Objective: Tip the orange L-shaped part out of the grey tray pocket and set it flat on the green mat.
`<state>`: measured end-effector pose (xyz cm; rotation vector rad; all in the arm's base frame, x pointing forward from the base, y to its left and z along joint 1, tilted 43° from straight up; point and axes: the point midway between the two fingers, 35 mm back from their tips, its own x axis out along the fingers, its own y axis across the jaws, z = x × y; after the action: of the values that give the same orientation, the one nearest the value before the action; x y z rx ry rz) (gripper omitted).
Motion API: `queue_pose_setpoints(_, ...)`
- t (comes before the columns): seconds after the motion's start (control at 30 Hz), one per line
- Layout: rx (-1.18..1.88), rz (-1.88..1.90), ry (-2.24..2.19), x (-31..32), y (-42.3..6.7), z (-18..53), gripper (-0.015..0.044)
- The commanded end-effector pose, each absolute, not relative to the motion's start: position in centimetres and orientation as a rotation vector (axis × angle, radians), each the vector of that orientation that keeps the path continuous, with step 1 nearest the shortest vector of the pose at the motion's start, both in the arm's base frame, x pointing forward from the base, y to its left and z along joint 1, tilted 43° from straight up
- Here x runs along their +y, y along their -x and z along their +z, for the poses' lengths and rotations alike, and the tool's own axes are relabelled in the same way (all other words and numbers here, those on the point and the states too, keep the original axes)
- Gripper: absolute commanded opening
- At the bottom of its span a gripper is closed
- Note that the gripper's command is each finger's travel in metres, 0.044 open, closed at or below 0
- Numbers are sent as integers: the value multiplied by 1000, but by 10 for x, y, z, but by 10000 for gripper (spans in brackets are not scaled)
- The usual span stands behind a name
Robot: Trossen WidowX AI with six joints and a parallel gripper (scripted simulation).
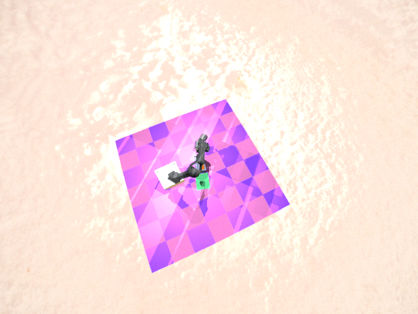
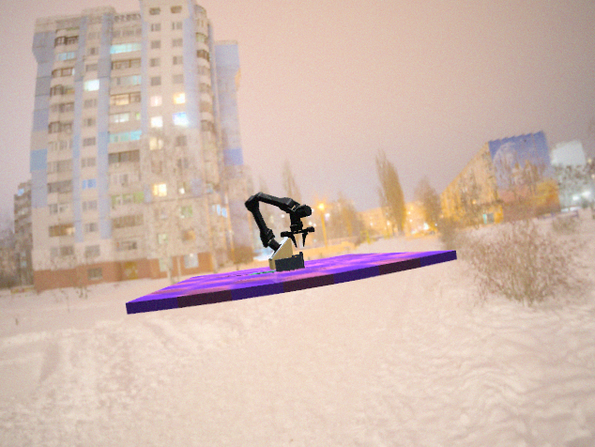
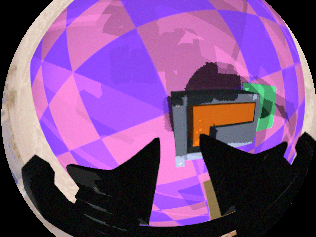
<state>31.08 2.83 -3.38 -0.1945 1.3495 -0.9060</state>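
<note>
The orange L-shaped part (image 3: 222,116) (image 1: 202,167) lies flush in the pocket of the grey tray (image 3: 179,116) (image 2: 288,263). Its short foot points toward my fingers in the wrist view. The green mat (image 3: 267,102) (image 1: 202,182) lies beside the tray on its far side in the wrist view. My gripper (image 3: 179,139) (image 2: 300,238) hangs pointing down, a little above the tray. Its fingers stand partly apart with nothing between them. Their tips frame the near left corner of the tray in the wrist view.
The tray and mat sit on a pink and purple checkered platform (image 1: 229,202) (image 2: 365,269) surrounded by snow. The arm's base stands on a white plate (image 1: 165,172) next to the tray.
</note>
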Motion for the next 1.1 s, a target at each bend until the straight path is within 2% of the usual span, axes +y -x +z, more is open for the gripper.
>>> queue_pose_setpoints(0.0, 1371, -923, 223, 0, -300, -63, 180)
queue_pose_setpoints(1.07, 1370, -924, 224, -24, -297, -90, 180)
